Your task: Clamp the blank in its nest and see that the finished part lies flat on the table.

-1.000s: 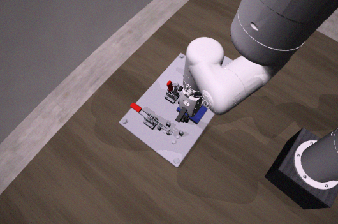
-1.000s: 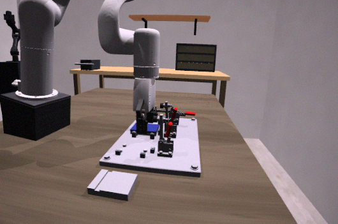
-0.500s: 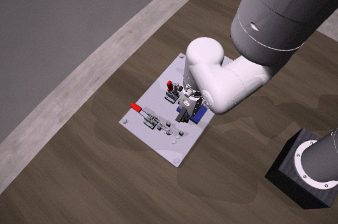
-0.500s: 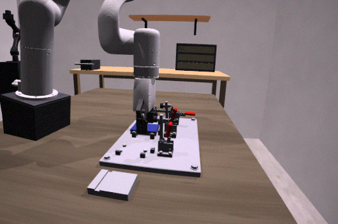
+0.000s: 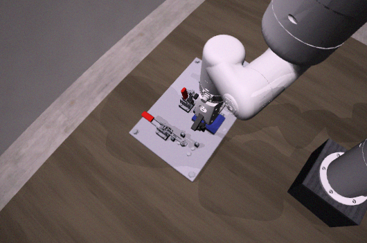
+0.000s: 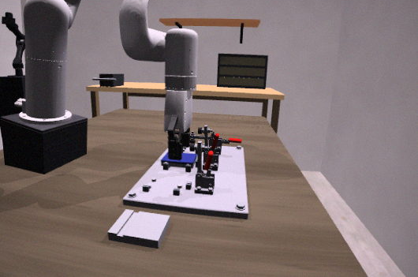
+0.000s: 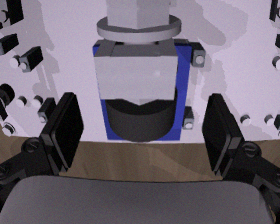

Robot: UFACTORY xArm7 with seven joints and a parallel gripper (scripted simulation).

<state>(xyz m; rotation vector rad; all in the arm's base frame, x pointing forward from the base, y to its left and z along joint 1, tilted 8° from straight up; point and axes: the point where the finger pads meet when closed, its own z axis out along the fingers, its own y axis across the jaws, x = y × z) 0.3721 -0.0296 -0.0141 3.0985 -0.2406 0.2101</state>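
Black fingers of the gripper (image 5: 199,124) (image 6: 179,151) (image 7: 143,131) stand wide apart with nothing pinched between them, one to each side of the blank (image 5: 216,124) (image 6: 188,158) (image 7: 184,82) in the wrist view. Blue all over its visible top, the blank lies low on the pale plate (image 5: 152,142) (image 6: 233,184) (image 7: 246,90), with small dark blocks along its edge. A grey metal piece (image 7: 136,75) with a dark round end covers much of the blank in the wrist view; whether it touches, I cannot tell. Nor can I tell whether the blank sits fully down on its pads.

Just beside the blank, the middle clamp (image 5: 186,104) (image 6: 211,158) has its red handle (image 5: 184,93) (image 6: 215,142) raised, so it is not locked. Near the plate's other nests stand the near clamp (image 6: 205,181), red handle up, and the far clamp (image 5: 163,131), red handle laid outward. Beyond the plate's near end, the finished part (image 6: 143,225) lies flat on the wooden surface (image 5: 104,189) (image 6: 221,255) (image 7: 91,160), slot upward.
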